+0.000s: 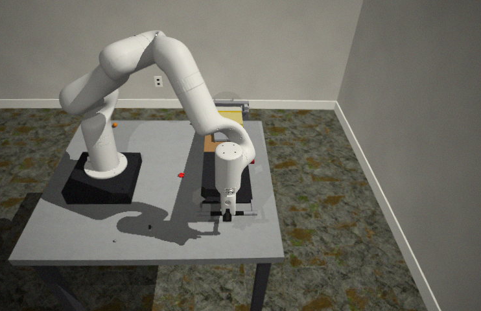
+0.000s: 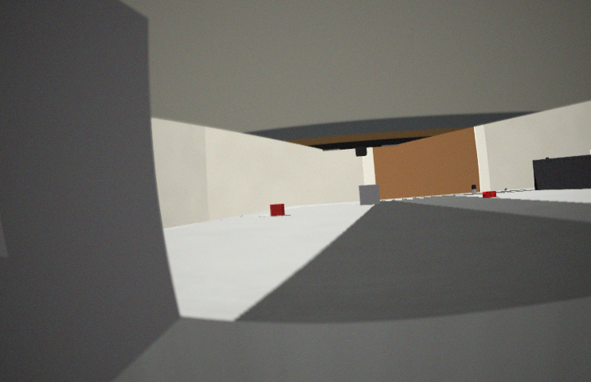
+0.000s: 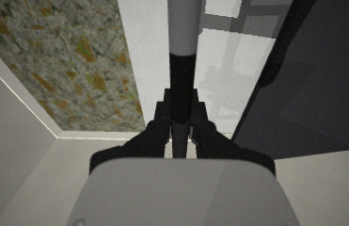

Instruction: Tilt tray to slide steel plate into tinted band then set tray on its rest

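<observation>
Steel plate hidden behind arm [image 1: 197,95]

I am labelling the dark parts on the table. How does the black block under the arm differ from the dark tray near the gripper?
The black block carries the arm's foot, while the tray lies under the wrist, and the gripper is shut on its handle bar. The block is black all over; the tray shows a tan part and a yellow part at its far end. Both are dark and sit on the grey table.
</observation>
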{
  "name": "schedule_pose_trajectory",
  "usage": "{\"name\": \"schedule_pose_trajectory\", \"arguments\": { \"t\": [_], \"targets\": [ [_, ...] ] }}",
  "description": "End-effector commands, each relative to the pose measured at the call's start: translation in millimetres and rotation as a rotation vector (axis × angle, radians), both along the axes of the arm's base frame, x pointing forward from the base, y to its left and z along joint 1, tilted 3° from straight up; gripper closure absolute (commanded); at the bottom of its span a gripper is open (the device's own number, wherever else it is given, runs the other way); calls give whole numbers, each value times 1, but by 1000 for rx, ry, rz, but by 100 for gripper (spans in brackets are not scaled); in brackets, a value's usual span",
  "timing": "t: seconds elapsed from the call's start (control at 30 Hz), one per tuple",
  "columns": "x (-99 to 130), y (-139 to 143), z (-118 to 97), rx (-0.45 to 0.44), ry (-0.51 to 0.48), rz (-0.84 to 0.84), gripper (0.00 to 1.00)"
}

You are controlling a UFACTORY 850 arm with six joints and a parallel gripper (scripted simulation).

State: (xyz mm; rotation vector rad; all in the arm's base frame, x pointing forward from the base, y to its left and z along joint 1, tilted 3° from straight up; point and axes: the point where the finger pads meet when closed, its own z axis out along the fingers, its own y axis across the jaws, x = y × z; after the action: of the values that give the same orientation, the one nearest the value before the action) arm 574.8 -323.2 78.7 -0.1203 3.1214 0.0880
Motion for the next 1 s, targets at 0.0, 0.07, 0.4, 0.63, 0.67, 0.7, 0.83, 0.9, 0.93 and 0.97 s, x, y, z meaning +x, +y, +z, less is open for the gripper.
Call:
{"name": "schedule_pose_trajectory", "arguments": {
  "t": [0.0, 0.07, 0.4, 0.63, 0.67, 0.7, 0.83, 0.9, 0.93, 0.97],
  "targets": [
    [1, -1, 0, -1, -2, 0, 100],
    [1, 0, 8, -1, -2, 0, 100],
    [1, 0, 8, -1, -2, 0, 100],
    [1, -1, 0, -1, -2, 0, 100],
    [1, -1, -1, -1, -2, 0, 100],
    [1, -1, -1, -1, -2, 0, 100],
    [1, -1, -2, -1, -2, 0, 100],
    [1, -1, -3, -1, -2, 0, 100],
    [1, -1, -3, -1, -2, 0, 100],
    [1, -1, -4, -1, -2, 0, 100]
  ]
}}
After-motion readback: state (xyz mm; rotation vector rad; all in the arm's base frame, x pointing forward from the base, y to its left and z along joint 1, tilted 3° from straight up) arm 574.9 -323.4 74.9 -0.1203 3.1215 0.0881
